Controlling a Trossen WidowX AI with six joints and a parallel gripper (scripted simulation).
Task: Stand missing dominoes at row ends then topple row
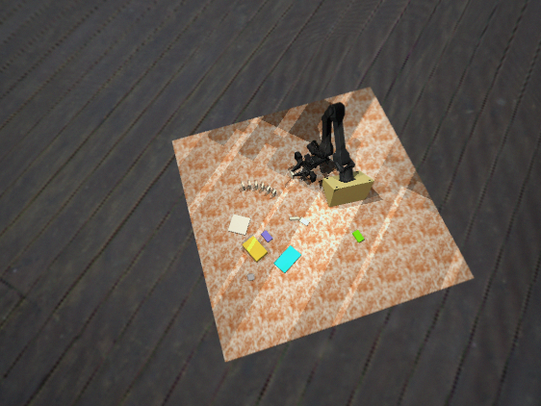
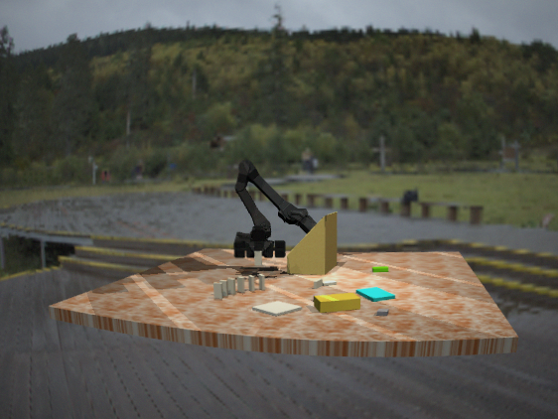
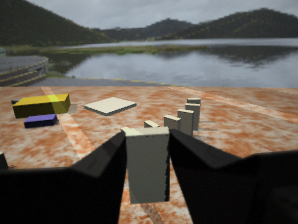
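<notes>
My gripper (image 1: 296,174) (image 2: 258,249) (image 3: 147,137) is shut on a cream domino (image 2: 258,258) (image 3: 147,165) and holds it upright, low over the patterned table (image 1: 395,269) (image 2: 149,298). I cannot tell whether the domino touches the surface. The row of standing dominoes (image 1: 258,188) (image 2: 238,285) (image 3: 182,119) curves away just beyond the held one, with a gap between it and the nearest row end. Two loose pieces, one cream (image 1: 295,218) (image 2: 318,283) and one white (image 1: 304,221) (image 2: 329,282), lie flat near the middle of the table.
The arm stands on a tan block (image 1: 347,188) (image 2: 315,248). A flat cream tile (image 1: 239,224) (image 2: 276,308) (image 3: 110,105), a yellow box (image 1: 254,248) (image 2: 337,302) (image 3: 41,105), a purple block (image 1: 267,236) (image 3: 40,120), a cyan slab (image 1: 287,259) (image 2: 375,294), a green block (image 1: 358,236) (image 2: 380,269) and a small grey piece (image 1: 250,277) lie around.
</notes>
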